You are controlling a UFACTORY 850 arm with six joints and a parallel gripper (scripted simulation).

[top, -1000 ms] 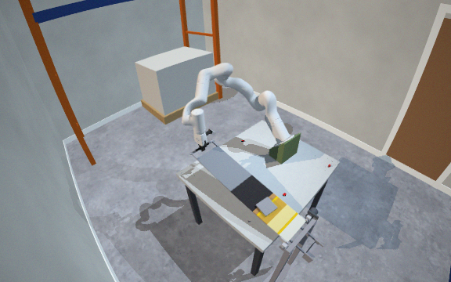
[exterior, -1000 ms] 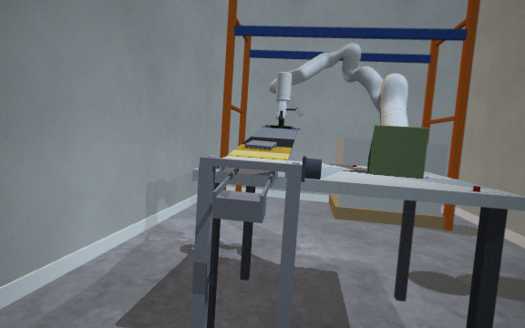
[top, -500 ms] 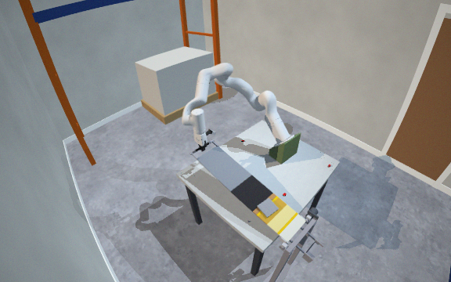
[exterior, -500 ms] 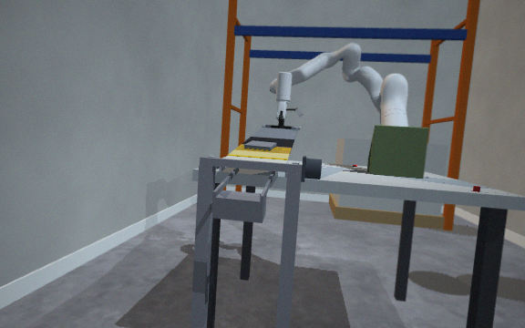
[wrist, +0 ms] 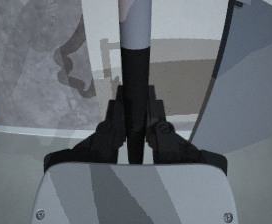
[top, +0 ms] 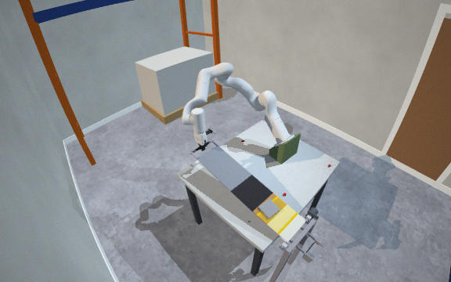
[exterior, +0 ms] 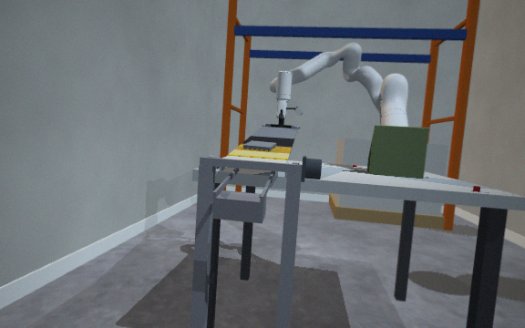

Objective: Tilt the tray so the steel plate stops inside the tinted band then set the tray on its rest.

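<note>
The long grey tray lies along the table's left side, its far end lifted a little. My gripper is shut on the tray's black handle at that far end. The bed runs from grey through a dark patch to the pale yellow tinted band. The square grey steel plate lies flat at the band's upper end. It sits close to or over the tan line next to the dark patch, and clear of the darker yellow line.
A green box stands on the white table by the arm's base. A grey metal frame stands at the table's near end under the tray's lower end. Orange rack posts and a crate stand behind.
</note>
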